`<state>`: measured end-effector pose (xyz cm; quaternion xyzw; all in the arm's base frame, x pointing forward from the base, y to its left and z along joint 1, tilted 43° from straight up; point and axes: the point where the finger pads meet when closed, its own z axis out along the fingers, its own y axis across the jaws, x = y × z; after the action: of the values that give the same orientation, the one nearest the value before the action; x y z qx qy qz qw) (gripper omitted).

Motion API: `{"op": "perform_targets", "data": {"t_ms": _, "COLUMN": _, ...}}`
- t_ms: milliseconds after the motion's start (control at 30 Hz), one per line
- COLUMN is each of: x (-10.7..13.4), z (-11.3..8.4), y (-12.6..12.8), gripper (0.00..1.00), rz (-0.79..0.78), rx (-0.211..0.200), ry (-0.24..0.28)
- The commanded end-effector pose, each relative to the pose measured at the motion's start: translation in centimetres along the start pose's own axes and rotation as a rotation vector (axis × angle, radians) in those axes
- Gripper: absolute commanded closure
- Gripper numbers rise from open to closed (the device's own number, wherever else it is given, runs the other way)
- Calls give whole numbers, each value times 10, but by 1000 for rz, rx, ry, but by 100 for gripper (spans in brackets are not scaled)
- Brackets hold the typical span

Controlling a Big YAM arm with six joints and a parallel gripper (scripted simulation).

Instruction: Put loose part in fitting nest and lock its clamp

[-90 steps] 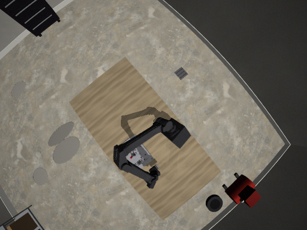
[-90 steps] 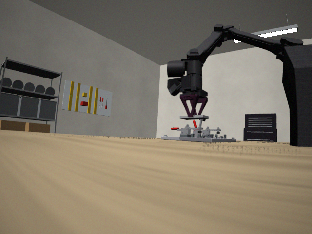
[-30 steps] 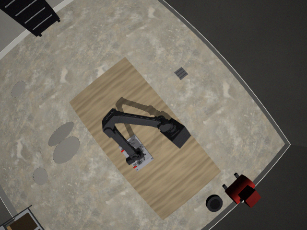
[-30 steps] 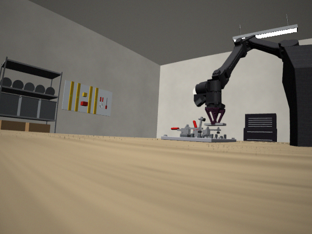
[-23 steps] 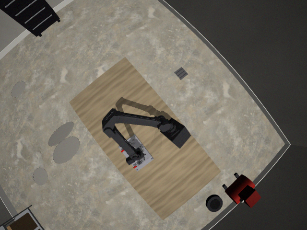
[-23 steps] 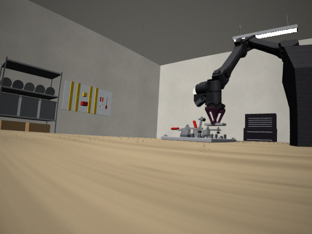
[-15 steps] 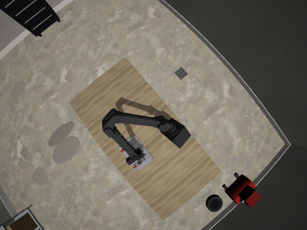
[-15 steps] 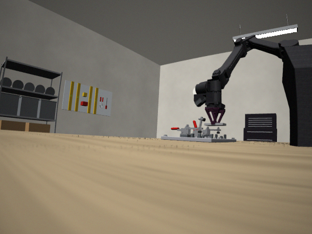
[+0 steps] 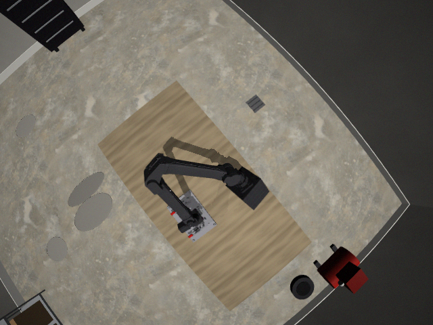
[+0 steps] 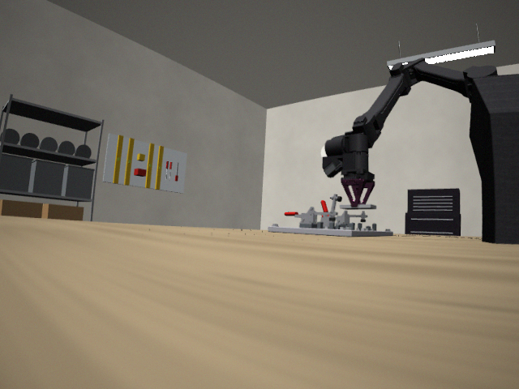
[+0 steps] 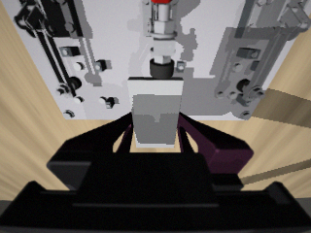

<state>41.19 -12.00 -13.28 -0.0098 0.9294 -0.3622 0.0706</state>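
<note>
Your plate is up, not yet nested
Your fingers [image 10: 357, 193] pinch the flat gray part [image 10: 365, 207] [image 11: 155, 109] above the fixture [image 9: 209, 221] [image 10: 351, 232] [image 11: 204, 109], which sits near the tabletop's [image 9: 252, 252] [image 10: 251, 292] long edge opposite the arm's base [image 9: 259, 194] [image 10: 500, 167]. Lower it off-line and it could catch the middle clamp's black tip [image 11: 161, 68] or ride up on a block, tilting in your grip.

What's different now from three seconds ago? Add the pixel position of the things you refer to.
The pincer [image 10: 356, 205] [image 11: 155, 116] has swung towards the big black block [image 9: 252, 191] [image 10: 499, 159] that carries the arm, and sits lower, with the flat grey part [image 10: 363, 207] [image 11: 155, 109] gripped throughout. The fixture [image 9: 212, 224] [image 10: 293, 230] [image 11: 209, 114] and the black block stayed put.
</note>
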Motion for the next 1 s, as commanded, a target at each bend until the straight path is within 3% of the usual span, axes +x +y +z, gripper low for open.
{"op": "perform_targets", "data": {"t_ms": 0, "x": -12, "z": -13, "y": 0, "gripper": 100, "rz": 10, "rx": -4, "ry": -29}}
{"op": "perform_targets", "data": {"t_ms": 967, "x": -20, "z": -19, "y": 0, "gripper": 100, "rz": 12, "rx": -2, "ry": -36}}
